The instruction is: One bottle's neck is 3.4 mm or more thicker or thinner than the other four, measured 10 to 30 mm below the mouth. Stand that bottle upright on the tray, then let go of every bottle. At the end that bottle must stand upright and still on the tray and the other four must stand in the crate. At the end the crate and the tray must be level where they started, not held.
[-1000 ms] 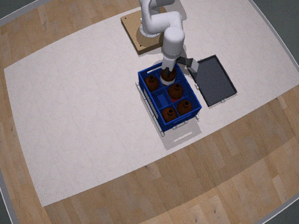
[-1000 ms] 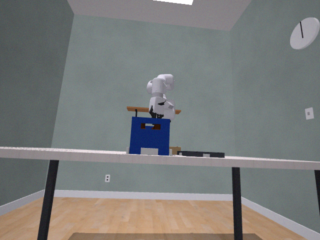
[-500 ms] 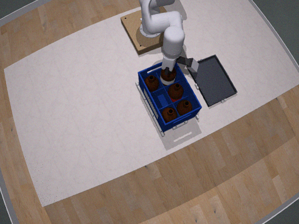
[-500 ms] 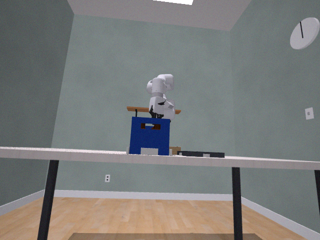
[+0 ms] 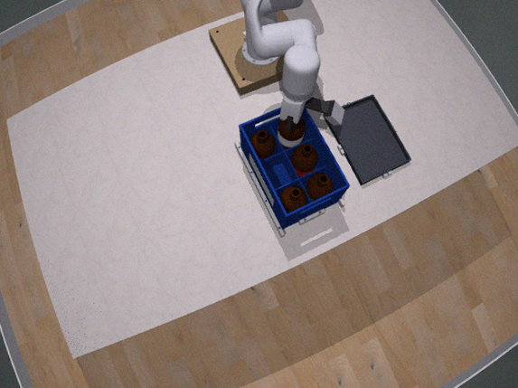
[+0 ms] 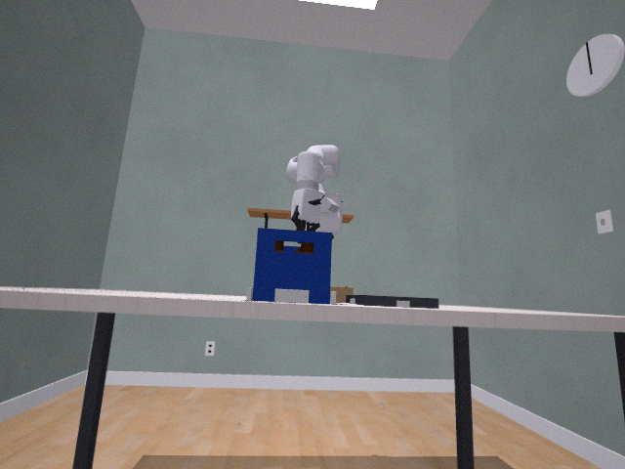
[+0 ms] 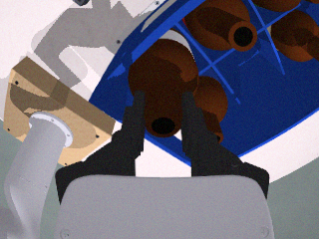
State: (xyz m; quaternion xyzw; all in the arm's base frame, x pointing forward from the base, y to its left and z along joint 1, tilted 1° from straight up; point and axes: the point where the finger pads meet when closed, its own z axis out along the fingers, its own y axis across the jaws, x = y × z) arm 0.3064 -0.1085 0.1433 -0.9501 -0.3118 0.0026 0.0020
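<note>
My gripper (image 5: 290,122) (image 6: 306,228) (image 7: 162,105) is shut on the neck of a brown bottle (image 5: 293,132) (image 7: 161,65) over the crate's rear compartment nearer the tray. This bottle sits higher than the others and its white band shows; its bottom is hidden. The blue crate (image 5: 328,160) (image 6: 292,273) (image 7: 269,100) holds the other brown bottles: one beside the held one (image 5: 262,146) (image 7: 211,100), one in the middle row (image 5: 304,158) (image 7: 214,22), and two at the front (image 5: 319,186) (image 5: 292,199). The dark tray (image 5: 370,140) (image 6: 394,301) lies flat with nothing on it.
The crate's middle compartment (image 5: 282,173) on the side away from the tray has no bottle. Pale brackets (image 5: 259,189) stand along the crate's foot. The crate's walls rise around the bottles. The wooden base plate (image 5: 226,56) of the arm lies behind the crate.
</note>
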